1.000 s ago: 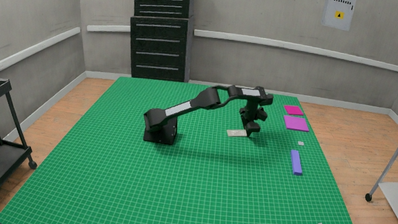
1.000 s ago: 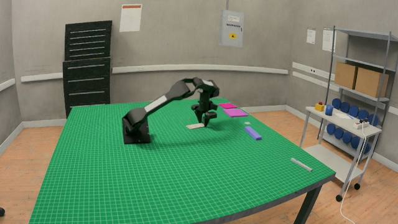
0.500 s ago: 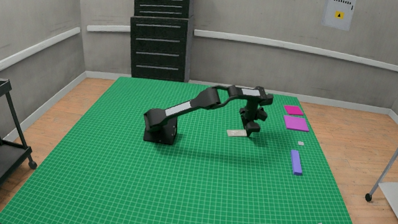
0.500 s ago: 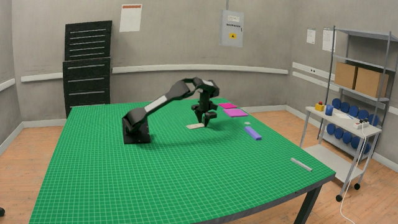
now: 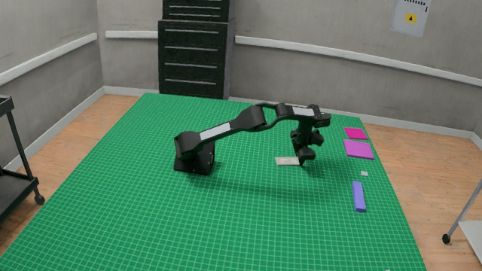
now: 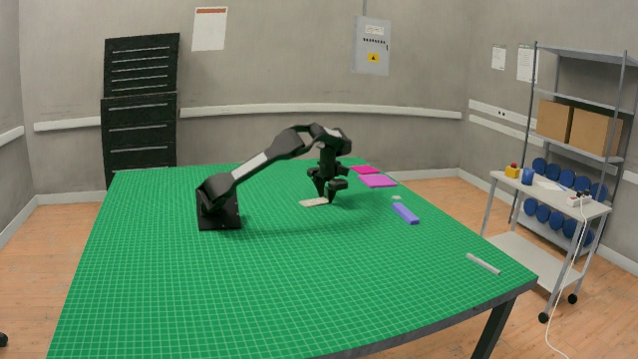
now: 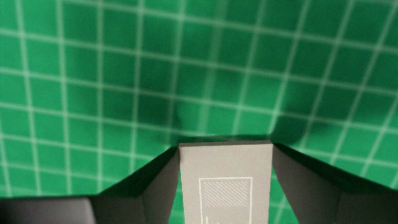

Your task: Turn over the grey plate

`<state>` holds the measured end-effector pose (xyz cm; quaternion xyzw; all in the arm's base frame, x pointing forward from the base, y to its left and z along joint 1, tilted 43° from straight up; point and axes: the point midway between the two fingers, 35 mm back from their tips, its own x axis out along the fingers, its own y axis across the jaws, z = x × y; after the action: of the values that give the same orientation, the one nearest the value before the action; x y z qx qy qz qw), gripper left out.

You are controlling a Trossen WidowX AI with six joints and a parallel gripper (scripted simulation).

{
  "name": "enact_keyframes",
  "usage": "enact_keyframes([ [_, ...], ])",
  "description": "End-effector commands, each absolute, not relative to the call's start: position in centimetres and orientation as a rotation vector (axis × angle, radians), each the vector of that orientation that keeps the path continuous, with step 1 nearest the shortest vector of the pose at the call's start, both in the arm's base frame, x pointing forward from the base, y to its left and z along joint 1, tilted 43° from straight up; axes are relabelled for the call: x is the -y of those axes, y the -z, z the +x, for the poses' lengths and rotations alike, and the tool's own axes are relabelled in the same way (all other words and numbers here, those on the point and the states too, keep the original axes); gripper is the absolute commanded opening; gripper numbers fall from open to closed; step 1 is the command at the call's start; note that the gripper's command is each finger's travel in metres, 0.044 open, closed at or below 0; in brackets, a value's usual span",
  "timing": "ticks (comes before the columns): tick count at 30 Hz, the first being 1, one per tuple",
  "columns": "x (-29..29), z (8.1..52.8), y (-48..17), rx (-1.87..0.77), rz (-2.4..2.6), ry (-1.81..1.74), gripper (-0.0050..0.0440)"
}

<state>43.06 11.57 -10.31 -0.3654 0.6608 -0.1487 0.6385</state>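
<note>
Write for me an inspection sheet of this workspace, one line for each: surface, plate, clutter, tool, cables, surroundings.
Surface: green gridded mat; no damage seen
Job's things: grey plate, lying flat, patterned face up
Clutter: pink square, magenta square, small pale piece, violet bar, grey rod; all apart from the plate
Tool: fingertips at both sides of one plate end; grip cannot be confirmed
Cables: on the mat, nothing seen; white cable hangs beside the cart
Surroundings: black drawer cabinet, wheeled cart
</note>
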Motion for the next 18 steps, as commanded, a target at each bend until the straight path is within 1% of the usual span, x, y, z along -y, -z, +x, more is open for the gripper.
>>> enact_keyframes([
  [1, -11.82, 43.56, 8.96, -1.457, -0.823, 0.325, 0.0262],
  [10, -11.83, 43.35, 8.74, -1.382, -0.827, 0.291, 0.0262],
  [18, -12.4, 42.87, 8.14, -1.384, -0.817, 0.291, 0.0262],
])
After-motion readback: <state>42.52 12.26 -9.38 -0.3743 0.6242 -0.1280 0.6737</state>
